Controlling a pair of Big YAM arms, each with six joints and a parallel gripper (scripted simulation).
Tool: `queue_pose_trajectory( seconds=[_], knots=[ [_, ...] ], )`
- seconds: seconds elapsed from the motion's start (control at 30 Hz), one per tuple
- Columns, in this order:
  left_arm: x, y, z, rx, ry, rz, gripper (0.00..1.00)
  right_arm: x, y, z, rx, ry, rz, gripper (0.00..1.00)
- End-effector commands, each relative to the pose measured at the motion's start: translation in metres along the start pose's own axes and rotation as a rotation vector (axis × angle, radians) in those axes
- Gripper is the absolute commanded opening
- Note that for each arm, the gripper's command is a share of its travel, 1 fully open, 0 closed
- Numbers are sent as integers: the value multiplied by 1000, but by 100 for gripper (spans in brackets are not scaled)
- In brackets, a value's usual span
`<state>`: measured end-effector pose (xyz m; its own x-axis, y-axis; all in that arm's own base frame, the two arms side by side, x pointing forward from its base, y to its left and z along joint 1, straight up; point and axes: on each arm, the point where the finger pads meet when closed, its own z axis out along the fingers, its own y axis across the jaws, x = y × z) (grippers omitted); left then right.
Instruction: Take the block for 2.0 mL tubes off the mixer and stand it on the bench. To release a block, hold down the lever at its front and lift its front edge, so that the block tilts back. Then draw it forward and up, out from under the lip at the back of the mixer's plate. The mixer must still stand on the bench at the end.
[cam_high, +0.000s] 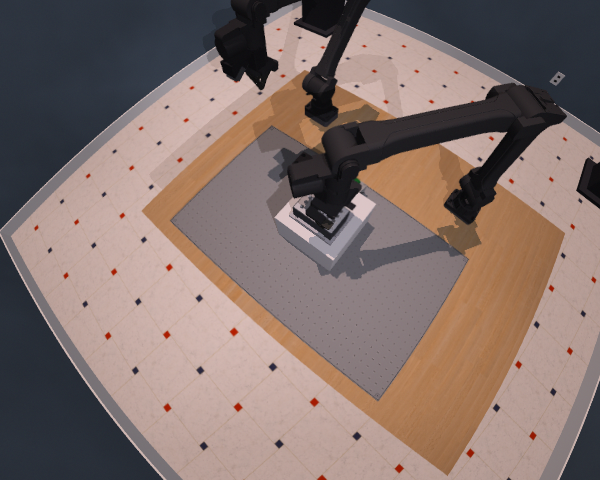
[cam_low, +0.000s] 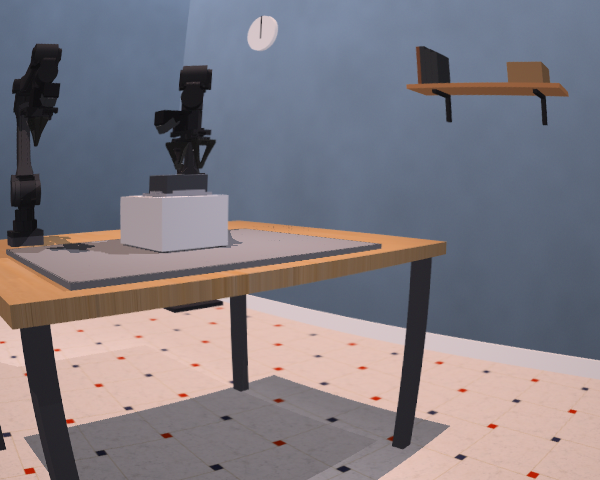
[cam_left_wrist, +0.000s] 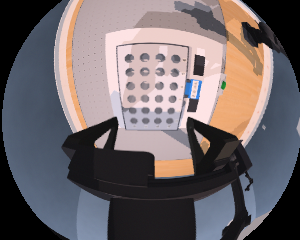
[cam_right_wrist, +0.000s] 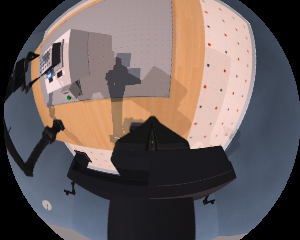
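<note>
The block (cam_high: 305, 206) (cam_low: 177, 184) (cam_left_wrist: 152, 91) (cam_right_wrist: 46, 61), with rows of round holes, sits flat on top of the white mixer (cam_low: 195, 222) (cam_left_wrist: 113, 45) (cam_right_wrist: 79, 55). My left gripper (cam_low: 190, 169) (cam_left_wrist: 153, 121) is open and empty. It points down just above the block, and in the left wrist view its fingertips lie at either side of the block's near end. A blue piece with a pale display (cam_left_wrist: 195, 89) is beside the block's middle; I cannot make out the lever clearly. My right gripper (cam_high: 260, 86) (cam_low: 36, 144) (cam_right_wrist: 153, 120) is shut and empty, high and away from the mixer.
The mixer stands on the grey mat (cam_high: 300, 310) (cam_low: 300, 247) on the wooden table (cam_high: 490, 310) (cam_low: 410, 248). A green knob (cam_left_wrist: 223, 85) (cam_right_wrist: 69, 98) sticks out beyond the mixer's display side. The left arm's links reach over that side of the table.
</note>
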<state>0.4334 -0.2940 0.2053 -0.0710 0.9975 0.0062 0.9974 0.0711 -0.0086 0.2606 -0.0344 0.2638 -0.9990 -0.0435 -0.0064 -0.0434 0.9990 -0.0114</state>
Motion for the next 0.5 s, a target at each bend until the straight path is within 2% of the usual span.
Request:
queue_pose_trajectory(
  seconds=[0.0,0.27,0.47],
  knots=[
    [-2,12,-22,-39,-34,-21,100,-10,-4,-17,10,-45,-5,0],
    [2,14,4,-12,-12,-23,100,-12,-4,-20,11,-52,-5,0],
    [6,8,0,-5,-7,-8,100,-13,-4,-22,12,-57,-4,0]
  ],
)
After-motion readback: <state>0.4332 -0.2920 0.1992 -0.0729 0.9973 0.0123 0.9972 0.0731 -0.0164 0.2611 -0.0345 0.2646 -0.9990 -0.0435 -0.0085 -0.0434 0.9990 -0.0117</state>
